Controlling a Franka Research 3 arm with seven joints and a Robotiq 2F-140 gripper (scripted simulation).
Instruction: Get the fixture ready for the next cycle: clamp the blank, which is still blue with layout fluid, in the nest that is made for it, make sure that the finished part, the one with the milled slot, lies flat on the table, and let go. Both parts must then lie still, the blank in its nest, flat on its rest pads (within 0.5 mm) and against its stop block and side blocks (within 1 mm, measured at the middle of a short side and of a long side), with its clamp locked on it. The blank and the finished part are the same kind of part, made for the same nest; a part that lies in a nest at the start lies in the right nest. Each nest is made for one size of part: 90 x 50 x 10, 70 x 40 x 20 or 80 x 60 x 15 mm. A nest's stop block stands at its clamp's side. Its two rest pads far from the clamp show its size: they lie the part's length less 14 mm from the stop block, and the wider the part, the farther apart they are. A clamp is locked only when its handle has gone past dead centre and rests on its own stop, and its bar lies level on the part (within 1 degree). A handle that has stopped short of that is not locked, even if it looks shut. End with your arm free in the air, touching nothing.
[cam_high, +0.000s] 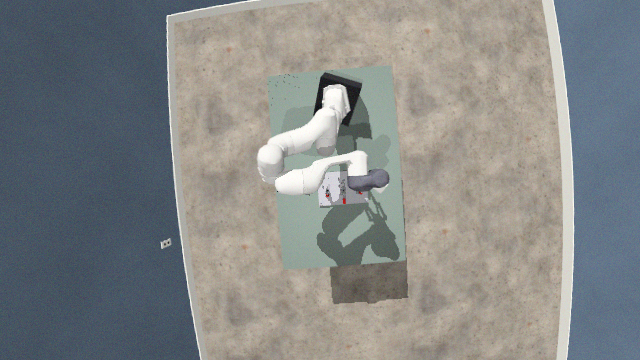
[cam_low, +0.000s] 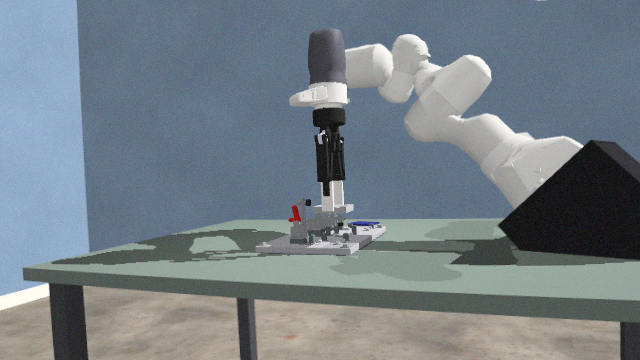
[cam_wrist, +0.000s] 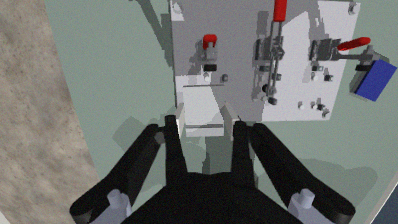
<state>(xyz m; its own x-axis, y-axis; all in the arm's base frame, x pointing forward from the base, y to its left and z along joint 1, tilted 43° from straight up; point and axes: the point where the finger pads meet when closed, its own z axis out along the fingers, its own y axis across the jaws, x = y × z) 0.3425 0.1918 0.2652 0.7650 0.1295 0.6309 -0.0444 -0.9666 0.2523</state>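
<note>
The finished part (cam_low: 349, 207) (cam_wrist: 202, 102) is pale grey, with its milled slot across the end near the camera in the wrist view. My gripper (cam_low: 333, 206) (cam_wrist: 204, 110) is shut on its two long sides and holds it, looking about level, above the fixture. The blue blank (cam_low: 365, 223) (cam_wrist: 376, 80) lies beside the fixture's right edge in the wrist view. The left clamp (cam_low: 296, 213) (cam_wrist: 210, 42) stands with its bar raised; its nest is partly hidden by the part. The right clamp (cam_wrist: 354, 44) also looks open. The arm hides the gripper in the top view.
The middle clamp (cam_wrist: 280, 10) has its bar reaching over the middle nest, its handle pointing away; whether it is locked I cannot tell. The fixture plate (cam_high: 324, 203) (cam_wrist: 295, 112) lies on the green table (cam_high: 300, 240) (cam_low: 425, 290). The black robot mount (cam_low: 575, 210) stands at the table's other end.
</note>
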